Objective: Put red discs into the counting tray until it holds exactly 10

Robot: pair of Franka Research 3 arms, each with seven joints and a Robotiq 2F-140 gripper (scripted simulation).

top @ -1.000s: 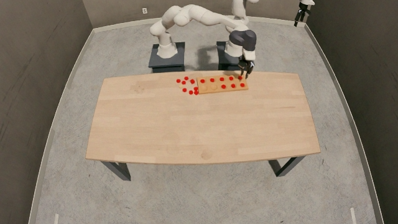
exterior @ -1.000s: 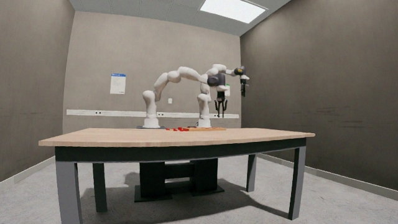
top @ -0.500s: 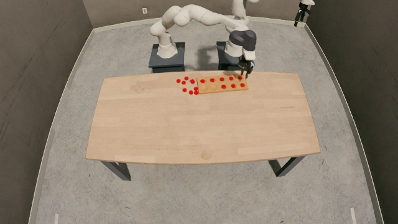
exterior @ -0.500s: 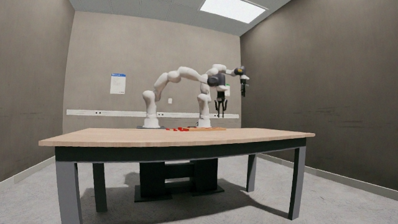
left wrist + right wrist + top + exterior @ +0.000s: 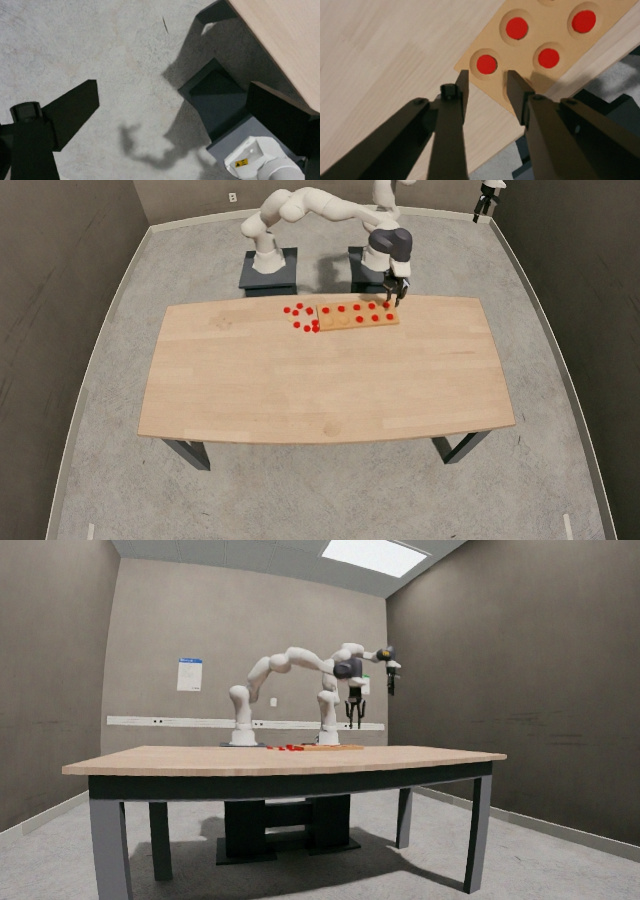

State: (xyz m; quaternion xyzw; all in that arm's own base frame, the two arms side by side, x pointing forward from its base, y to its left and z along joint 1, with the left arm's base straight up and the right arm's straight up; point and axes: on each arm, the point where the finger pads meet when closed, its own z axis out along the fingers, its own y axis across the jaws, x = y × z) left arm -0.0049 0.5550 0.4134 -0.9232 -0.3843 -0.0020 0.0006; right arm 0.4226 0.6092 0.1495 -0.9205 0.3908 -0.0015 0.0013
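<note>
Top view: the counting tray (image 5: pixel 367 313) (image 5: pixel 332 748) (image 5: pixel 518 56), upper centre, bears eight red discs. Right gripper (image 5: pixel 393 301) (image 5: pixel 355 727) (image 5: pixel 487 73), above its right end, is partly open, empty; left gripper (image 5: pixel 483 218) (image 5: pixel 391 693) (image 5: pixel 174 93), upper right, is wide open, empty.
</note>
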